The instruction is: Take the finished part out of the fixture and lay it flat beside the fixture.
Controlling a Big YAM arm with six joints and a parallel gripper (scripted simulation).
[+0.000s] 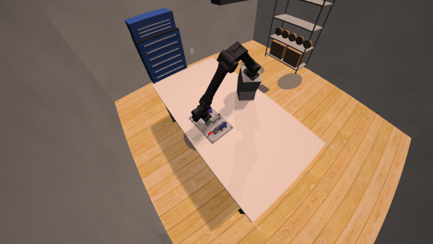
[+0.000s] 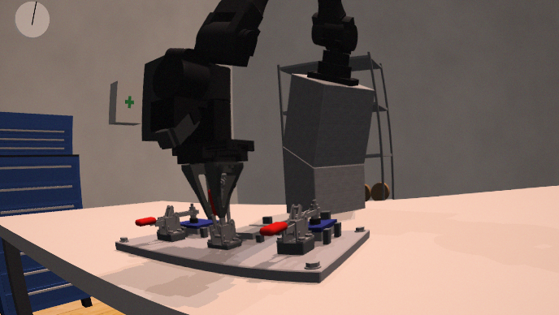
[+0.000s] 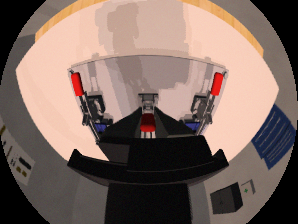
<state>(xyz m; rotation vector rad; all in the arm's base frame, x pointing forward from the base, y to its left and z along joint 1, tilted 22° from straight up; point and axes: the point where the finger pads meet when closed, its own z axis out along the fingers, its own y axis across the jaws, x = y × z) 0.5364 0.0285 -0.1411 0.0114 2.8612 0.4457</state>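
Note:
The grey fixture plate (image 2: 244,252) lies on the table and carries three toggle clamps. The left clamp's red handle (image 2: 145,221) and the right clamp's red handle (image 2: 273,228) lie flat, each over a blue blank, one on the left (image 2: 195,223) and one on the right (image 2: 322,224). My gripper (image 2: 217,211) points straight down over the middle clamp (image 2: 223,235) and is shut on that clamp's red handle (image 2: 210,201), which stands upright between the fingers. This handle also shows in the wrist view (image 3: 148,121). A grey part (image 2: 249,234) lies low beside the middle clamp; its slot is not visible.
The arm's grey pedestal (image 2: 327,142) stands on the table behind the fixture. A blue drawer cabinet (image 1: 157,44) is off the table's far end, and a shelf rack (image 1: 296,31) stands beyond the pedestal. The fixture (image 1: 211,128) sits near the table's left edge.

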